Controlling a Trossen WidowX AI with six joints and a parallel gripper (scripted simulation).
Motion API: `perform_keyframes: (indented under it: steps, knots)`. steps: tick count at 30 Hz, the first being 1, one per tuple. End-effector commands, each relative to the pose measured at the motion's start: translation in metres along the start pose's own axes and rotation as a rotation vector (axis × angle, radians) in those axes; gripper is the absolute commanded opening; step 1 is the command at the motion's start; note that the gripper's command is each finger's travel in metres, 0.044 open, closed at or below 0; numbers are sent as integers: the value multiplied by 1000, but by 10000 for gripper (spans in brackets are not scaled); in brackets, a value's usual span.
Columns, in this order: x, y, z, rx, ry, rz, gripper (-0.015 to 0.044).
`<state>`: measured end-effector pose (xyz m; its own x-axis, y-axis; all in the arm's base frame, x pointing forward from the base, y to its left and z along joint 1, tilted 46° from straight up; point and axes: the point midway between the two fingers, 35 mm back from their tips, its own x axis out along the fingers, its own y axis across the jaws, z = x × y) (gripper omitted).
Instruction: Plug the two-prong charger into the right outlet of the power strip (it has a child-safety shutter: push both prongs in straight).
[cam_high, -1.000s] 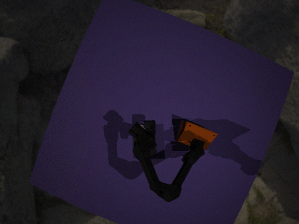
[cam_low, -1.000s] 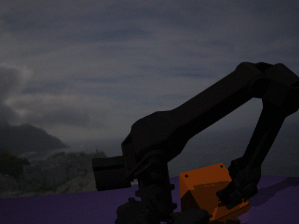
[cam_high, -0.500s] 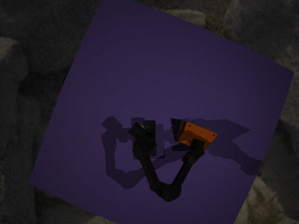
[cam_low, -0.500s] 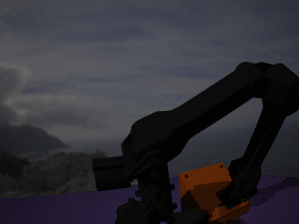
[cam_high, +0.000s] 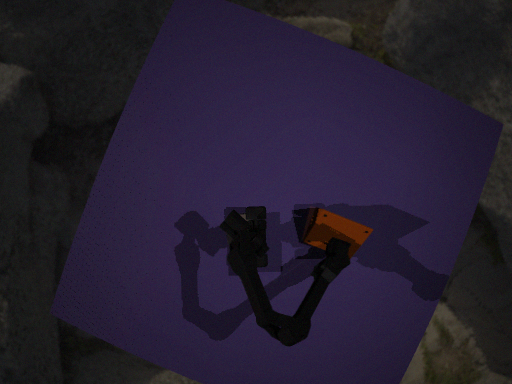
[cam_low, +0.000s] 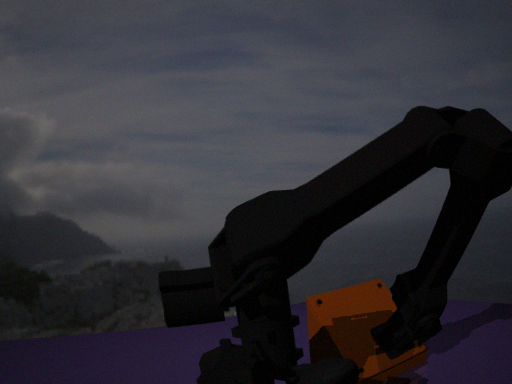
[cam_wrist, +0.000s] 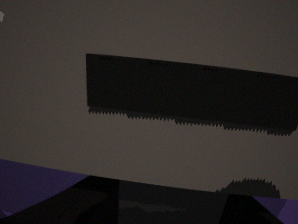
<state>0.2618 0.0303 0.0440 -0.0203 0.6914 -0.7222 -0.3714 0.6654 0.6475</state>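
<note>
My gripper (cam_high: 338, 243) (cam_low: 386, 342) (cam_wrist: 169, 170) is shut on a dark grey body, taken to be the charger (cam_wrist: 150, 212), between its dark fingers at the bottom of the wrist view. The prongs are not visible. An orange slanted block (cam_high: 345, 225) (cam_low: 345, 297) with small dark corner holes stands beside the arm; the gripper is over or against its lower part. A grey-brown surface (cam_wrist: 40, 100) with a long dark band fills most of the wrist view. I cannot make out the power strip's outlets or shutter, nor whether the prongs touch anything.
The arm's base (cam_high: 257, 237) (cam_low: 265, 325) stands left of the orange block, and the bent arm arches over to it. The purple table top (cam_high: 225, 125) (cam_low: 90, 350) carries broad dark shadows. The lighting is very dim.
</note>
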Motion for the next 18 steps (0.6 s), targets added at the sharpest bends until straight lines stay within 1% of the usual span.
perform_keyframes:
  steps: [1,18]
  knots:
    - [2,1,5,-18,-15,-1,0]
    - [0,0,0,-1,-1,-1,0]
